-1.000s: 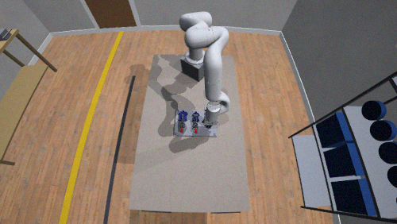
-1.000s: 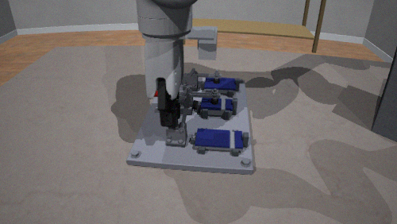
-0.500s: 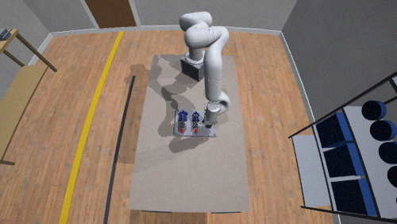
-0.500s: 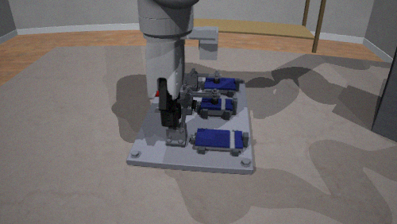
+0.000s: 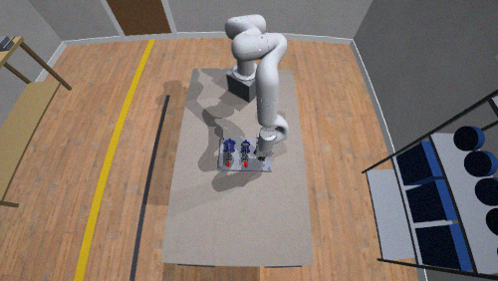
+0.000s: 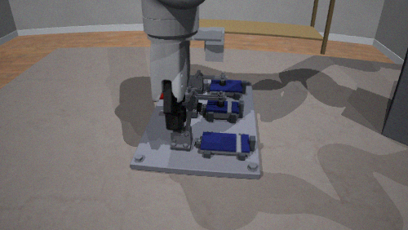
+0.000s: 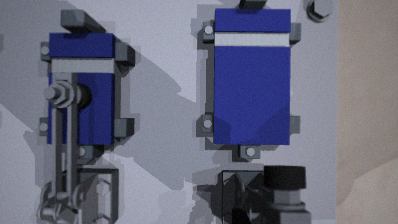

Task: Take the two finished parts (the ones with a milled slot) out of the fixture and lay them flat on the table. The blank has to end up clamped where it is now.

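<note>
The gripper [image 6: 176,122], jaws clamped on the clamp handle [image 6: 165,96] at center-left of the exterior view, has the nearest slotted part [image 6: 223,142] unclamped in the fixture [image 6: 196,165], and a slipping handle could snap the clamp arm [image 7: 285,187] back down.

Around the grey mat [image 5: 239,224] there's wooden floor [image 5: 75,149] on every side. Left of the mat, a dark line [image 5: 149,184] runs lengthways, and further left a yellow stripe [image 5: 112,149] slants the same way. Beyond the stripe, by the wall, stands a tan wooden bench [image 5: 22,125] with angled legs. Behind the mat's far end, a brown door [image 5: 139,15] sits in the grey wall. Off to the mat's right, a black-framed shelf rack [image 5: 398,154] carries dark blue bins [image 5: 438,199] and round blue-rimmed drums [image 5: 470,138].
</note>
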`<state>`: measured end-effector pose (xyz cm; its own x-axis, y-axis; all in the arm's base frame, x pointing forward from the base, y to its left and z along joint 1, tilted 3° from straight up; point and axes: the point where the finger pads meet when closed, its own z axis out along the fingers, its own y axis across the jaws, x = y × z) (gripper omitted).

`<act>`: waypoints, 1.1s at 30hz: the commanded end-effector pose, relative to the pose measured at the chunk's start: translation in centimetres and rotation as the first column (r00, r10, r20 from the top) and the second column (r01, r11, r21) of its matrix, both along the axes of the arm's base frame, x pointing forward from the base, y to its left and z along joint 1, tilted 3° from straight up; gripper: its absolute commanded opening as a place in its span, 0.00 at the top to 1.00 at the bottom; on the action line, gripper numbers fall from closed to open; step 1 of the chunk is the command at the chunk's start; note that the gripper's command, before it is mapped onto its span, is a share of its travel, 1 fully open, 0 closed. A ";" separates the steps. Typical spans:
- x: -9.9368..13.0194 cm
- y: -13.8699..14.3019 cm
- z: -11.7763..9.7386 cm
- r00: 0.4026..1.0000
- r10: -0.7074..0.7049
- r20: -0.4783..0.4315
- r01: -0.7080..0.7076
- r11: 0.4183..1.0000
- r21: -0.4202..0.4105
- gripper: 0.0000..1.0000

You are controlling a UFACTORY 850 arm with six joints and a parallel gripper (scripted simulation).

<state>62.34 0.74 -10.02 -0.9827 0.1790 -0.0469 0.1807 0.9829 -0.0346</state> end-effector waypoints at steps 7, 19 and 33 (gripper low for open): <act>0.0 0.0 0.1 1.000 0.000 0.002 0.000 1.000 0.000 1.00; -0.3 0.1 0.1 1.000 0.000 0.002 0.000 1.000 0.000 1.00; -0.3 0.1 0.0 1.000 0.000 0.002 0.000 1.000 0.000 1.00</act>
<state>61.92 0.81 -10.07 -0.9827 0.1790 -0.0473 0.1807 0.9829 -0.0343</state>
